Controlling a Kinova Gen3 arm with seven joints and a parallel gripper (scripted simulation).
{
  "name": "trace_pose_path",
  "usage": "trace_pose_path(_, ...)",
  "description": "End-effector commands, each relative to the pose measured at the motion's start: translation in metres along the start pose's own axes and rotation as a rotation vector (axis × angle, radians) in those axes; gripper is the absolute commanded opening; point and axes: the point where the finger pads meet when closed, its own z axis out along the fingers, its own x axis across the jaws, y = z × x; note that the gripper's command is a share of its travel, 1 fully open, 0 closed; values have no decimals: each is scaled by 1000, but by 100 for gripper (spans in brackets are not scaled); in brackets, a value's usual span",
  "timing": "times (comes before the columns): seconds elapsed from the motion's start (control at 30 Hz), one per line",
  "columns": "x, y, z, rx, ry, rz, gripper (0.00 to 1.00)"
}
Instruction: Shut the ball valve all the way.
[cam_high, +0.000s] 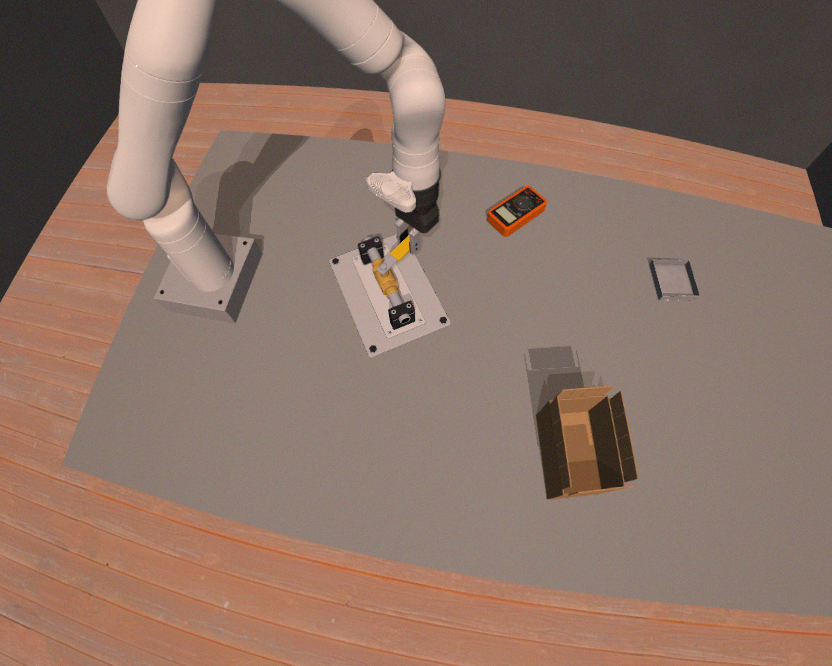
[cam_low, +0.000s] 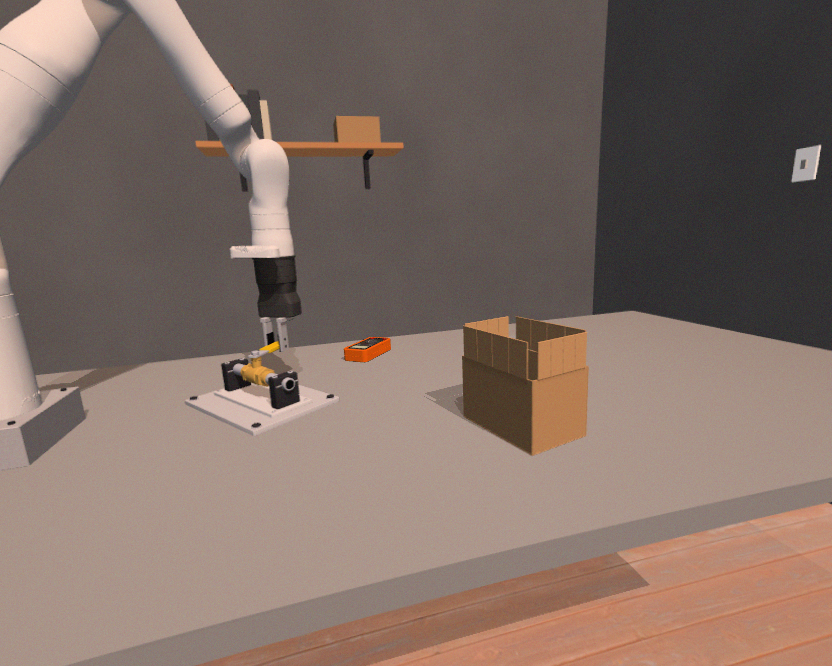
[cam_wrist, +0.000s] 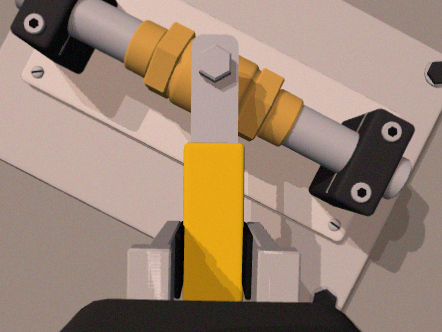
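Observation:
The ball valve (cam_high: 383, 279) (cam_low: 258, 375) (cam_wrist: 175, 75) is a brass body on a grey pipe, held by two black clamps on a white base plate (cam_high: 430, 295) (cam_low: 228, 409) (cam_wrist: 90, 165). Its lever has a grey arm and a yellow handle (cam_high: 400, 249) (cam_low: 269, 347) (cam_wrist: 213, 200). In the wrist view the handle stands at a steep angle across the pipe. My gripper (cam_high: 408, 244) (cam_low: 274, 341) (cam_wrist: 213, 248) is shut on the yellow handle near its free end.
An orange multimeter (cam_high: 516, 209) (cam_low: 367, 348) lies behind and right of the valve. An open cardboard box (cam_high: 586, 442) (cam_low: 525, 381) stands to the right front. A small grey tray (cam_high: 672, 277) lies far right. The arm's base (cam_high: 201, 291) (cam_low: 34, 420) is left of the valve.

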Motion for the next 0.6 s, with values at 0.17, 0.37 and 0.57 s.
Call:
trace_pose_path(0.17, -11, 4, 0, -11, -10, 70, 0)
trace_pose_path(0.37, -12, 3, 0, -7, -7, 106, 0)
trace_pose_path(0.57, -15, 3, 0, -9, -9, 135, 0)
